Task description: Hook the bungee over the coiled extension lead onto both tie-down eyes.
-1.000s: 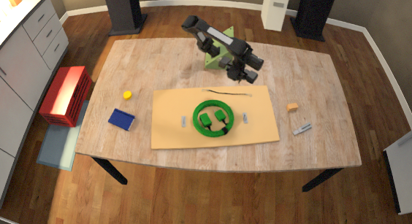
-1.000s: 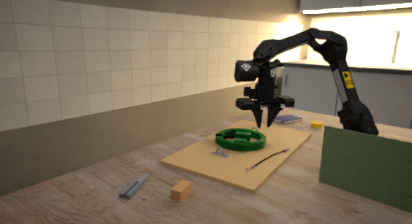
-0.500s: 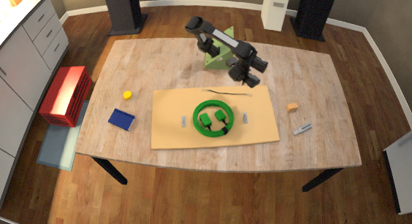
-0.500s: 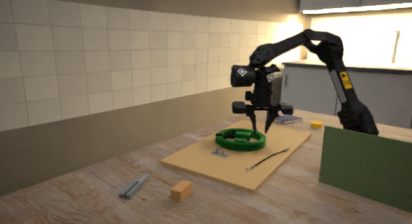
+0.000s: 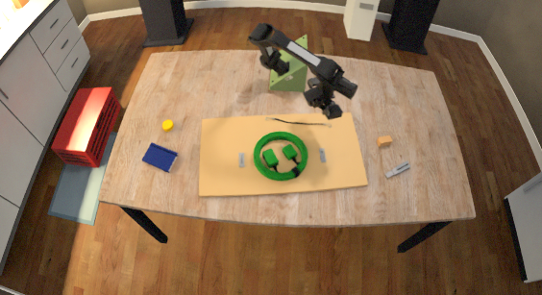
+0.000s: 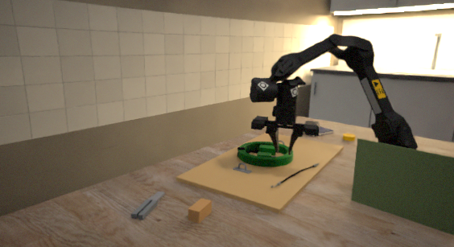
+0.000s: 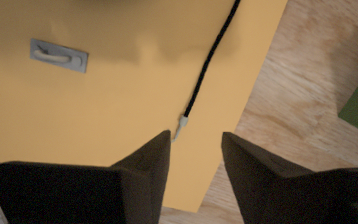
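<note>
Gripper point(image 7: 196, 145) above bungee point(image 5: 299, 120) right hook point(image 7: 179, 128), jaws partly open, empty. Lead point(image 5: 281, 156) flat on board point(image 5: 221, 177), between eyes point(image 5: 241, 159).

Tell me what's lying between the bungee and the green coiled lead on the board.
Nothing: in the top view only bare board separates the bungee from the coiled lead. Both tie-down eyes sit to the coil's sides, not in that stretch.
</note>
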{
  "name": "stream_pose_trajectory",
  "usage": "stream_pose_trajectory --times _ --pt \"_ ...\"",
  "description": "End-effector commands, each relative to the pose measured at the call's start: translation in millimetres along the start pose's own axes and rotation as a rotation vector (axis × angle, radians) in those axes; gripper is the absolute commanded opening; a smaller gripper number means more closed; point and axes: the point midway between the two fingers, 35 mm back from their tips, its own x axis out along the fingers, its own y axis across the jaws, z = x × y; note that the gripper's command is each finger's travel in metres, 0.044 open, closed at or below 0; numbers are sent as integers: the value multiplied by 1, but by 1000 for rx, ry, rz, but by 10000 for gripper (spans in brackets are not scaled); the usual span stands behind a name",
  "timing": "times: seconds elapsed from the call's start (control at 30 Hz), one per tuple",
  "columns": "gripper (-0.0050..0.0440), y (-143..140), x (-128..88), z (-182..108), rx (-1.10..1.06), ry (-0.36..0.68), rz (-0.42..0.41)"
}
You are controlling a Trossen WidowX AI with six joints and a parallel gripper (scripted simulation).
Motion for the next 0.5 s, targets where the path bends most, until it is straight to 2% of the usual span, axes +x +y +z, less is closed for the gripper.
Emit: stream_pose_trajectory --times 0.0,0.47 --pt "150 6 -1 -8 103 14 15" --pt "150 9 12 -26 363 22 12"
